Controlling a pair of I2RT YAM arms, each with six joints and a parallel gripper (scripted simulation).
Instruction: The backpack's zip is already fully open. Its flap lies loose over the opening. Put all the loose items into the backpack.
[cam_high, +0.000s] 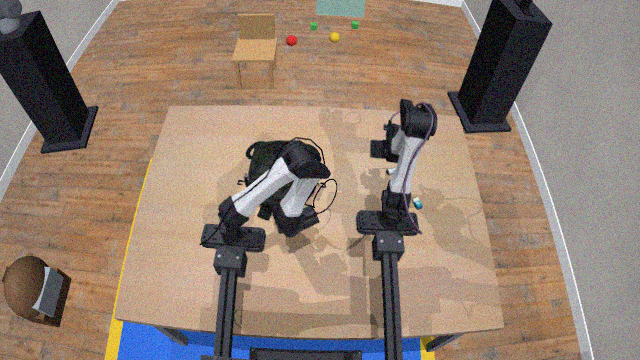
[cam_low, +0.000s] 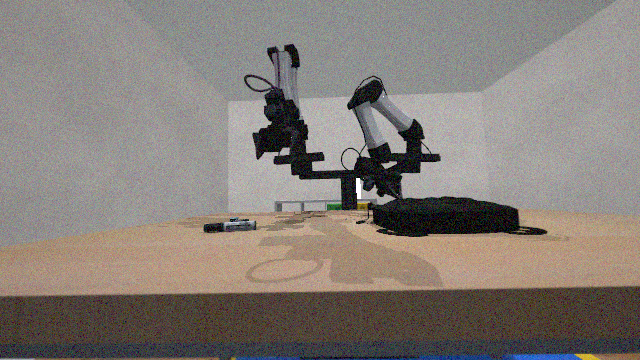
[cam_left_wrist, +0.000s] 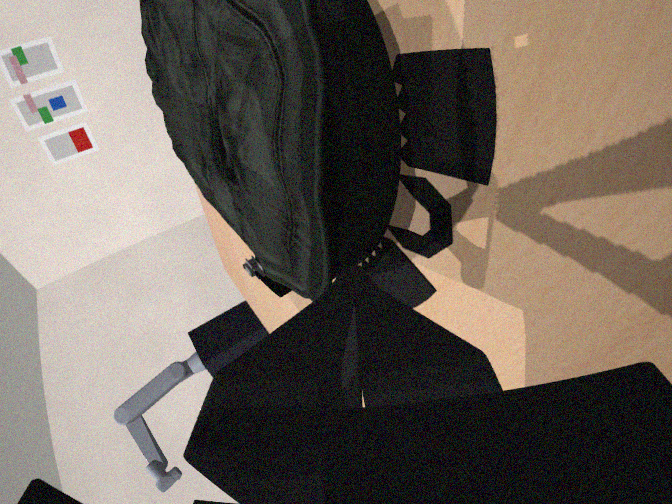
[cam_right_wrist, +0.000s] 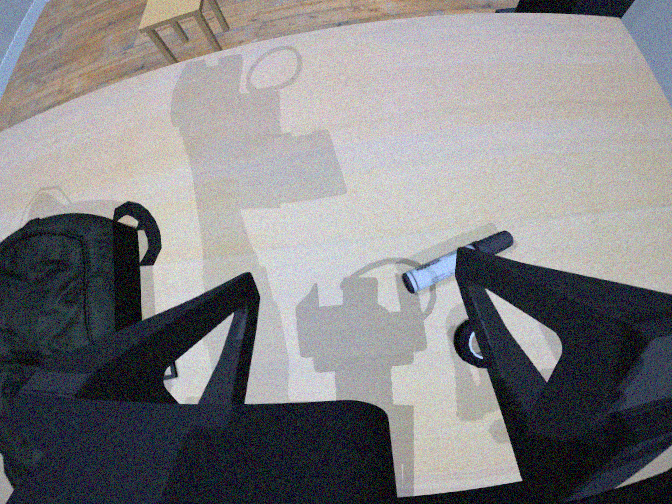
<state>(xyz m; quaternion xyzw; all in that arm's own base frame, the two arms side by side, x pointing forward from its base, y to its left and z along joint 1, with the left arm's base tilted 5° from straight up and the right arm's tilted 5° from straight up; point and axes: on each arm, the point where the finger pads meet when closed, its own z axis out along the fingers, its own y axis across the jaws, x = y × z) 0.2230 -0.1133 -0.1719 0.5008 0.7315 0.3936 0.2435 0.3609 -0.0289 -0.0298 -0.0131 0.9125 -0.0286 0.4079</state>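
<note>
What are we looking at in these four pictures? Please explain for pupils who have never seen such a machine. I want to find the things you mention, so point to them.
Two robot arms stand at a table (cam_high: 190, 280) (cam_low: 100, 265), each ending in a two-fingered gripper. One picture looks down from above, one looks across the table at the arms, and one comes from each arm's wrist. On the table lie a dark backpack (cam_high: 265, 155) (cam_low: 445, 215) (cam_left_wrist: 244, 135) (cam_right_wrist: 48, 282) and a marker-like item with a black cap (cam_low: 240, 226) (cam_right_wrist: 434, 271). A small teal-and-white item (cam_high: 417, 203) is there too. The left gripper (cam_left_wrist: 354, 279) is shut at the backpack's edge; the right gripper (cam_right_wrist: 353, 273) is open. Neither holds anything.
</note>
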